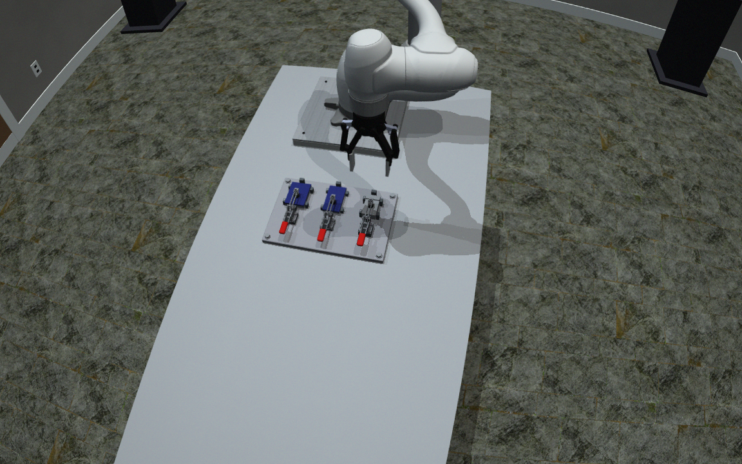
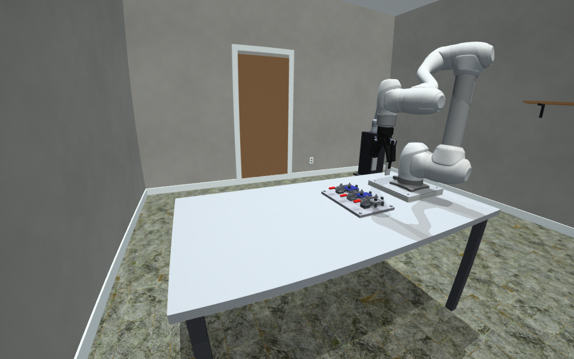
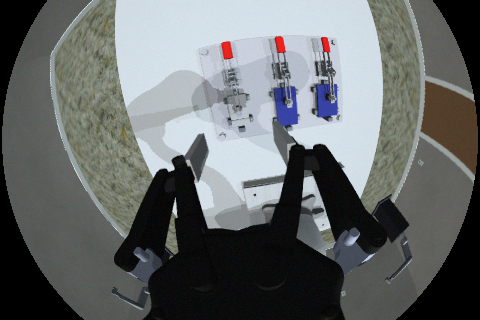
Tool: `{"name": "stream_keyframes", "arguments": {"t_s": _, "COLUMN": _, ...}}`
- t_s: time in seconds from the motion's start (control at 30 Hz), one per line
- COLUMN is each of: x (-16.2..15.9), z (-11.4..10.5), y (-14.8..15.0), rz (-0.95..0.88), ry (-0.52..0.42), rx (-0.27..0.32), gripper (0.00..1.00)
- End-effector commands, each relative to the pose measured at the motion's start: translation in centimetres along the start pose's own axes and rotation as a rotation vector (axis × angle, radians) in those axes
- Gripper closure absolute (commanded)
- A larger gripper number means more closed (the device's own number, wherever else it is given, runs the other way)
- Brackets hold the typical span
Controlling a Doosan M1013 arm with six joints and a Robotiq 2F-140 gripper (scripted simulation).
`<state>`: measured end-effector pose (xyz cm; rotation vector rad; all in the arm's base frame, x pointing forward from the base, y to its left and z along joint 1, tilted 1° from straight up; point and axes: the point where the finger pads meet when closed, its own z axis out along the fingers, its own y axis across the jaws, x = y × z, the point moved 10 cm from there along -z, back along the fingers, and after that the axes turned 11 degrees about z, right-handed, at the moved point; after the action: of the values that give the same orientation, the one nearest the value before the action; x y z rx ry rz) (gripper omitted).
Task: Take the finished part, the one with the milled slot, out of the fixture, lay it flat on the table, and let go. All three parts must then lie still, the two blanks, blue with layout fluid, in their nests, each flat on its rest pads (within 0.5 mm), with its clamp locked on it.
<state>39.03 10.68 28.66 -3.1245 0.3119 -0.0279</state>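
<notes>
Hovering high above the fixture plate (image 1: 272,227), on its arm-base side, the gripper (image 1: 369,168) has its fingers apart and holds nothing. On the plate, the finished part (image 1: 371,206) sits clamped beside both blue blanks (image 1: 297,194), likely awaiting unclamping.
</notes>
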Motion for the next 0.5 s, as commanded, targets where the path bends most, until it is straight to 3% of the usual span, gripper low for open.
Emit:
{"name": "stream_keyframes", "arguments": {"t_s": 0.0, "x": 0.00, "z": 0.00, "y": 0.00, "rz": 0.000, "ry": 0.000, "rx": 0.000, "gripper": 0.42}}
{"name": "stream_keyframes", "arguments": {"t_s": 0.03, "x": 0.00, "z": 0.00, "y": 0.00, "rz": 0.000, "ry": 0.000, "rx": 0.000, "gripper": 0.42}}
{"name": "stream_keyframes", "arguments": {"t_s": 0.07, "x": 0.00, "z": 0.00, "y": 0.00, "rz": 0.000, "ry": 0.000, "rx": 0.000, "gripper": 0.72}}
{"name": "stream_keyframes", "arguments": {"t_s": 0.47, "x": 0.00, "z": 0.00, "y": 0.00, "rz": 0.000, "ry": 0.000, "rx": 0.000, "gripper": 0.72}}
